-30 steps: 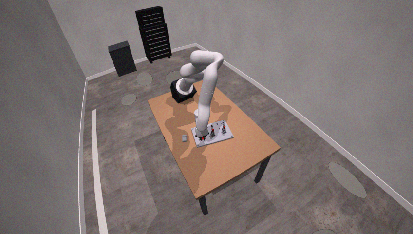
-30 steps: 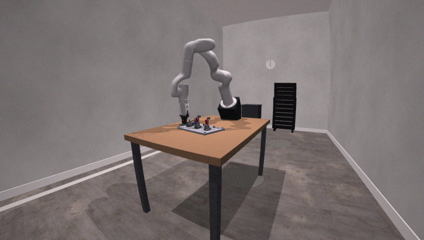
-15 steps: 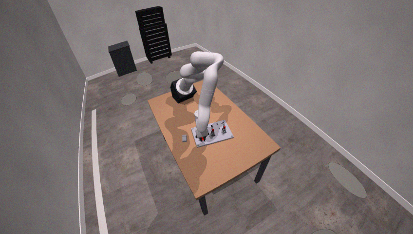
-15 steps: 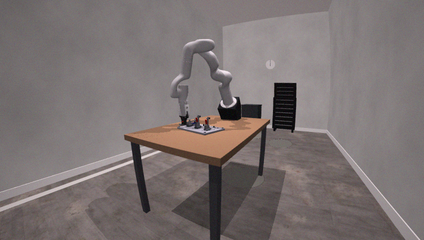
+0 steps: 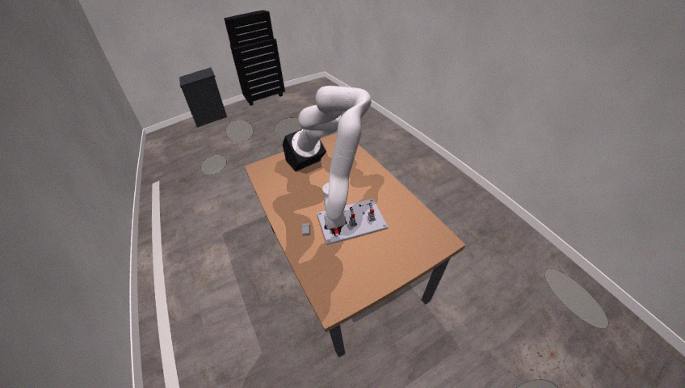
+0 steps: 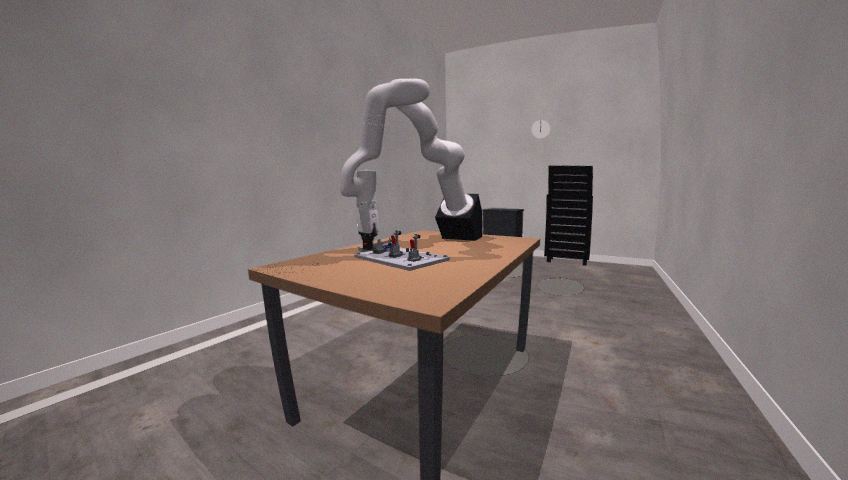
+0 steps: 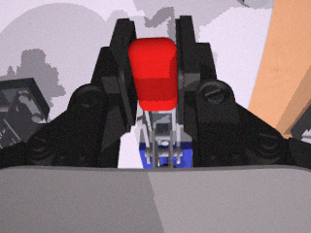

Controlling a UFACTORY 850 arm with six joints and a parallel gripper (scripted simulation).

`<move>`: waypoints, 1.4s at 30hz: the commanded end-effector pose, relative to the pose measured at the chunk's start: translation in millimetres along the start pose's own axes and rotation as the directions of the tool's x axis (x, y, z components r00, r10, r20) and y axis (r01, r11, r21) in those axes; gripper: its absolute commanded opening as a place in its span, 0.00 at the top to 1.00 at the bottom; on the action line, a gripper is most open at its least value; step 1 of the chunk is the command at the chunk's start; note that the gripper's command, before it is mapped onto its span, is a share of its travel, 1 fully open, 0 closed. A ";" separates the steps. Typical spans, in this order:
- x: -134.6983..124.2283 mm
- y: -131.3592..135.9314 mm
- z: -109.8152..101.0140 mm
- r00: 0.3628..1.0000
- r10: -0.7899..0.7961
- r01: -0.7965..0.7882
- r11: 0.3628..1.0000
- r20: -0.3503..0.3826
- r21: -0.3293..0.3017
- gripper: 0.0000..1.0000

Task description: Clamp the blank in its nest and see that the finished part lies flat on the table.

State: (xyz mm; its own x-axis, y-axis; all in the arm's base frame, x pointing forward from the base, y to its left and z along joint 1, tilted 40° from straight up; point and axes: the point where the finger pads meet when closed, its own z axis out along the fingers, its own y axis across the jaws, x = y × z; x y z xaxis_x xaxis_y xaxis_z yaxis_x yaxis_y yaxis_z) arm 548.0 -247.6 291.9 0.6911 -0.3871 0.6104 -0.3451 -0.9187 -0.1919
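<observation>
My gripper (image 7: pixel 156 42) is shut on the red grip of a clamp handle (image 7: pixel 154 73) at the left end of the grey fixture plate (image 5: pixel 348 223). In the wrist view a strip of the blue blank (image 7: pixel 166 158) shows below the handle, under the clamp's metal linkage. In the top view my gripper (image 5: pixel 335 229) stands low over that clamp. The grey finished part (image 5: pixel 306 229) lies flat on the table, left of the plate. In the exterior view my gripper (image 6: pixel 367 239) is at the plate's far left end.
Two more clamps with red grips (image 5: pixel 352 214) (image 5: pixel 371 210) stand on the plate to the right of my gripper. The arm's black base (image 5: pixel 302 153) sits at the table's back edge. Dark cabinets (image 5: pixel 254 55) stand by the far wall.
</observation>
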 end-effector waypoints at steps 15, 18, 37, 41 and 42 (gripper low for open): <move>0.3 -0.1 0.7 1.000 0.000 0.000 1.000 0.000 0.000 1.00; 0.8 -0.1 2.0 1.000 0.000 0.000 1.000 0.000 0.000 1.00; 1.8 -0.1 4.4 1.000 0.000 0.000 1.000 0.000 0.000 0.53; 1.8 -0.1 4.4 1.000 0.000 0.000 1.000 0.000 0.000 0.53; 1.8 -0.1 4.4 1.000 0.000 0.000 1.000 0.000 0.000 0.53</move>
State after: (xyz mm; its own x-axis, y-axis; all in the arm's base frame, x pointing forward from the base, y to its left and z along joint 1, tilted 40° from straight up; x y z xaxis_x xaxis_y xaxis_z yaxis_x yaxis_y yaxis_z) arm 551.9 -248.2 288.9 0.6918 -0.3871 0.6095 -0.3449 -0.9188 -0.1921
